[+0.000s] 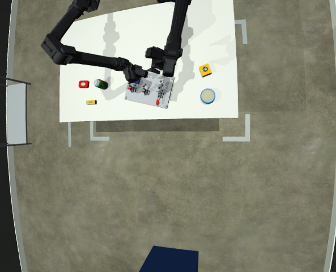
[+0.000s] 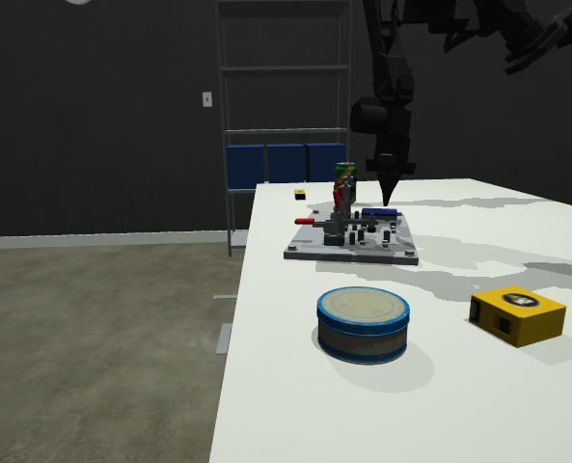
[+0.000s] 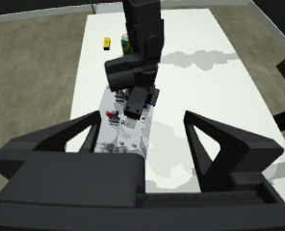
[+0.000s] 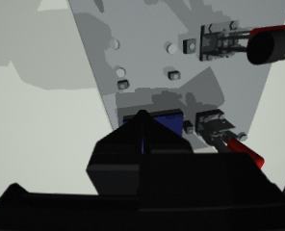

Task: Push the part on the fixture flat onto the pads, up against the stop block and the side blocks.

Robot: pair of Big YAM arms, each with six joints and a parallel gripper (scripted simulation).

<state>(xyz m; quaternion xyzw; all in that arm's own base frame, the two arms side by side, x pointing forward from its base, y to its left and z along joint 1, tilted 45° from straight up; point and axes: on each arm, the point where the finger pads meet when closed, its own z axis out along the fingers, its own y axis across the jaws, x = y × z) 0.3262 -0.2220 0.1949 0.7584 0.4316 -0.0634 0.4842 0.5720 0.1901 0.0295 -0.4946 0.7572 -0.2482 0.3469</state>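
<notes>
A grey fixture plate (image 1: 150,92) with toggle clamps and red handles (image 2: 305,220) lies mid-table. It also shows in the left wrist view (image 3: 123,127) and the right wrist view (image 4: 181,63). A flat blue part (image 2: 379,211) sits at one end of the plate, and the right wrist view (image 4: 154,120) shows it half hidden under my fingers. My right gripper (image 2: 387,199) is shut, its pointed tips just above the part's far edge; I cannot tell if they touch. My left gripper (image 1: 159,68) is open and empty, held high over the plate's far side.
A green can (image 1: 100,84), a red object (image 1: 83,84) and a small yellow block (image 1: 91,102) lie at one end of the table. A yellow box (image 2: 517,313) and a round blue-rimmed tin (image 2: 362,323) lie at the other. A metal shelf (image 2: 283,124) stands beyond the table.
</notes>
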